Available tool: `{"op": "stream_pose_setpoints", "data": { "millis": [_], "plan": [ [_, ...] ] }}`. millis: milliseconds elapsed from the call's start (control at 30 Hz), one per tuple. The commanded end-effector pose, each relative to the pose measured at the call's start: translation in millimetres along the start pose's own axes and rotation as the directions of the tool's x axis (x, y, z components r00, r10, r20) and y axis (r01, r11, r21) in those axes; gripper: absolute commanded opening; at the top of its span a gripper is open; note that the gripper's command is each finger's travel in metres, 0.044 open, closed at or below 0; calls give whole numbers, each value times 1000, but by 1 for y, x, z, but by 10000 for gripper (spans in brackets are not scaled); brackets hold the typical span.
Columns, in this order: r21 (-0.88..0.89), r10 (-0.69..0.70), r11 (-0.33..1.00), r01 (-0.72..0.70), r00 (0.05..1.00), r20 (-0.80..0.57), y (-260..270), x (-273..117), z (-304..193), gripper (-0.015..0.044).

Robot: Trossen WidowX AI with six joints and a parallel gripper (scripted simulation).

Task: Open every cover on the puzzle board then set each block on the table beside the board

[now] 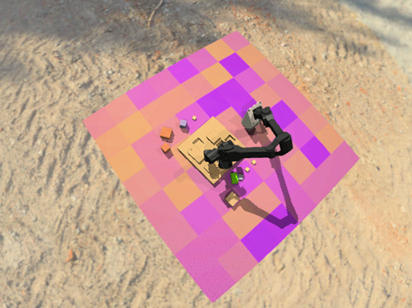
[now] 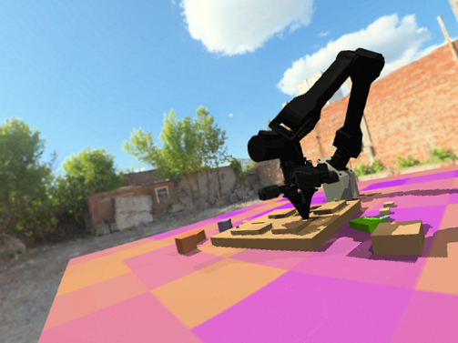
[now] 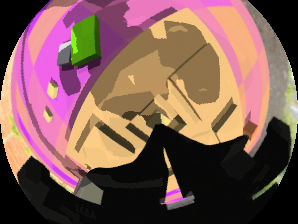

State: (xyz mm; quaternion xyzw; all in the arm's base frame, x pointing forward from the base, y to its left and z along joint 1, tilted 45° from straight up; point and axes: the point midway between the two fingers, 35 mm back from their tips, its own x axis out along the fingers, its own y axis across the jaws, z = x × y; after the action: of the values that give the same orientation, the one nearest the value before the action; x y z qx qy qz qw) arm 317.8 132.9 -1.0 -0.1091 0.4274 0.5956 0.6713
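Top view: I had the arm reached across the puzzle board (image 1: 185,148) (image 2: 269,243) (image 3: 200,127), its wrist hiding the near side and whatever cover lay beneath. Open recesses showed at the far side. Around the board, apart from it, lay an orange block (image 1: 166,133), a smaller orange block (image 1: 165,148), a grey-blue block (image 1: 183,124) (image 2: 224,225), a green block (image 1: 234,178) (image 2: 366,224) (image 3: 86,40) and a tan block (image 1: 232,198) (image 2: 397,238). I could not tell which had come from wells. Risk: with that corner masked, I could have misjudged a cover as fully open.

Exterior view: the gripper (image 2: 306,217) pointed down, fingertips together with nothing between them, at or just above a raised cover (image 2: 291,227). I could not confirm contact. Judged hazard: pressing too low would jam the cover or shove the board; too high, and the tips would skim over it.

Wrist view: the closed tips stood beside a small raised piece, possibly a knob, with dark slots around. Pushing off the track's line, or against the swing, would probably bind the cover or let the tips slip. A careless sweep outward could also strike the green block.
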Motion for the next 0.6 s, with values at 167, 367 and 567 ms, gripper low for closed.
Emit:
{"op": "stream_pose_setpoints", "data": {
  "millis": [167, 367, 567],
  "plan": [
    [636, 3, 772, -3, 1000, 1, 2, 2, -3, 0],
    [645, 3, 765, -3, 1000, 1, 3, 2, -3, 0],
    [703, 3, 711, -3, 1000, 1, 4, 2, -4, 0]
  ]
}}
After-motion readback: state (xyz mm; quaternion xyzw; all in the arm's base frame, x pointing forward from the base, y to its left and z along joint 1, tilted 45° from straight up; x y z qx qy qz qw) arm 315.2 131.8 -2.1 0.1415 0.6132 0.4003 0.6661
